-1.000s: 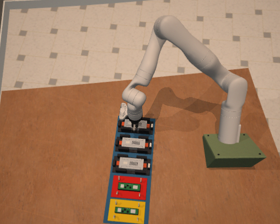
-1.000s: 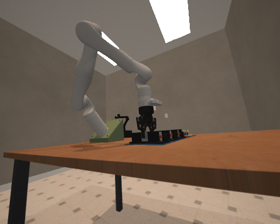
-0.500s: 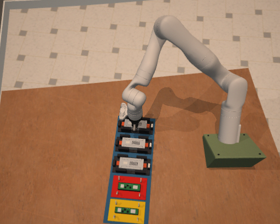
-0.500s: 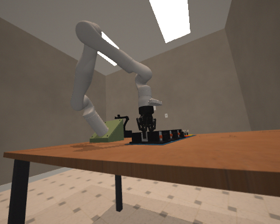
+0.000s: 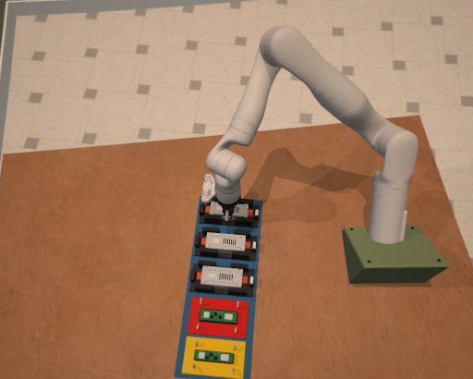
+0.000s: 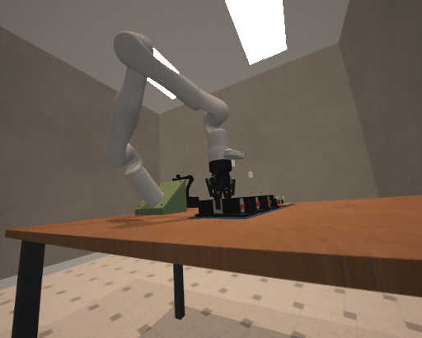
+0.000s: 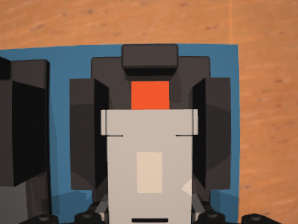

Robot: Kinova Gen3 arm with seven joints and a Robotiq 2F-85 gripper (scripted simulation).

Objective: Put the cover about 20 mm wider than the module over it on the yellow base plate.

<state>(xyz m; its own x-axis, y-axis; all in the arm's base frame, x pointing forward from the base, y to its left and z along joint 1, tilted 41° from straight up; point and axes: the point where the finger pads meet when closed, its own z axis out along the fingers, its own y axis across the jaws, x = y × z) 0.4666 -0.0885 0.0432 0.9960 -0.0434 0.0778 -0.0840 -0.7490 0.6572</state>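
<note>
Three grey covers sit in black holders on a blue strip. My gripper [image 5: 226, 213] is down over the far holder and is shut on the far cover [image 5: 235, 211], which still sits in its holder. In the wrist view the far cover [image 7: 148, 160] fills the lower middle, with an orange tab [image 7: 150, 95] beyond it. The middle cover [image 5: 225, 241] and the near cover [image 5: 222, 275] lie in their holders. The yellow base plate [image 5: 213, 357] at the near end carries a green module [image 5: 213, 356]. In the side view the gripper [image 6: 219, 202] reaches into the holder.
A red plate [image 5: 218, 317] with another green module lies between the holders and the yellow plate; thin pins stand at both plates' corners. The arm's green base [image 5: 393, 254] stands to the right. The table's near edge is just beyond the yellow plate.
</note>
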